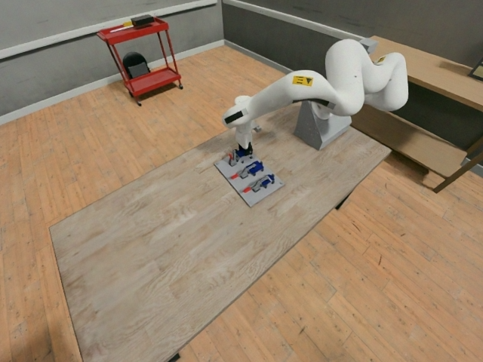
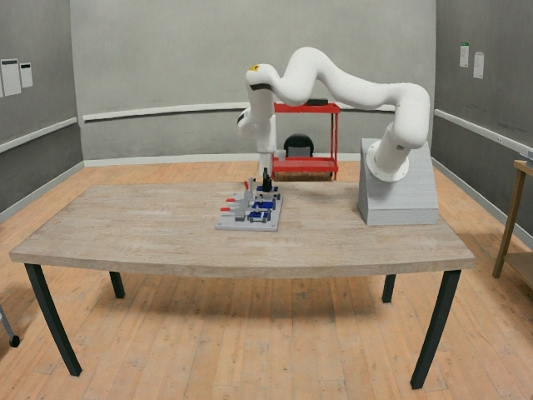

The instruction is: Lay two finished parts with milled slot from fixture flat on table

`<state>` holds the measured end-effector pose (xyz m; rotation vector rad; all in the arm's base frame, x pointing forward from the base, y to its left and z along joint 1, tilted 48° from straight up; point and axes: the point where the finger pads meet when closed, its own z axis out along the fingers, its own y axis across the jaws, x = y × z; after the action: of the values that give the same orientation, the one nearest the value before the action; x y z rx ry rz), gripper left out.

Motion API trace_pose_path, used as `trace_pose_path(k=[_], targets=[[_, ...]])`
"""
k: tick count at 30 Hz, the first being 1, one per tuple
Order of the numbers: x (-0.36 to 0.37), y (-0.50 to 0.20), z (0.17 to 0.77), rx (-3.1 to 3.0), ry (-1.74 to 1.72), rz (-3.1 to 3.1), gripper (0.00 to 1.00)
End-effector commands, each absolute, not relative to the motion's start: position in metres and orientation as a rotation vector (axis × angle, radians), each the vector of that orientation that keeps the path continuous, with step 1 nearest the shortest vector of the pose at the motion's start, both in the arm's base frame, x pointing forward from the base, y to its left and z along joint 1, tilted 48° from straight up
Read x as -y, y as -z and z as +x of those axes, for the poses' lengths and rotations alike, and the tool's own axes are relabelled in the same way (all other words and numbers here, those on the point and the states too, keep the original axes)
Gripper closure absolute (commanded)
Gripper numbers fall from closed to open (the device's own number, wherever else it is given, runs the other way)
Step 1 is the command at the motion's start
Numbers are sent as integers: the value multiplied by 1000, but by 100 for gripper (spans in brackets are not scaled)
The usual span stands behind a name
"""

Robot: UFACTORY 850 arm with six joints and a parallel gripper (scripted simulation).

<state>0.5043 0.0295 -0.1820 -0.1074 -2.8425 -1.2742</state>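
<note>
1. Centre of the top view, a bit above middle: gripper (image 1: 244, 151) points straight down over the rear station of the grey fixture plate (image 1: 260, 200), fingers partway closed and stopped on something. I judge it's the blue part (image 1: 241, 152) in that station; the grip itself is too small to see clearly.
2. Two more blue parts sit lower right of it on the plate: middle part (image 1: 256, 167) and near part (image 1: 268, 180), each under a toggle clamp with a red handle tip, e.g. (image 1: 234, 176).
3. Which parts have the milled slot and which is the blank can't be told at this size.
4. In the exterior view, the rear clamp handle (image 2: 246, 184) stands raised compared with the two lower ones (image 2: 231, 200), so that station looks released (judgement).
5. Doing the step well: lift straight up until the part clears its nest and the clamp arm, no sideways drag. Then carry it to bare wood of the table (image 1: 128, 249), well away from the plate, and set it down flat before releasing.
6. Keep the wrist off neighbouring clamp handles; the blank's clamp must end closed.
7. Writing: yellow sticker with black marks on the arm (image 1: 303, 80), not readable. Papers on the walls at upper left and upper right of the exterior view, e.g. (image 2: 10, 76), also unreadable. No brand text visible.
</note>
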Motion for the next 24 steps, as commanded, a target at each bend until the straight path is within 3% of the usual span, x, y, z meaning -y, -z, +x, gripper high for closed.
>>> trace_pose_path(k=[1,24], targets=[[-26,180,504,2844,1274,-108,100],[-5,159,497,2844,1274,-108,100]])
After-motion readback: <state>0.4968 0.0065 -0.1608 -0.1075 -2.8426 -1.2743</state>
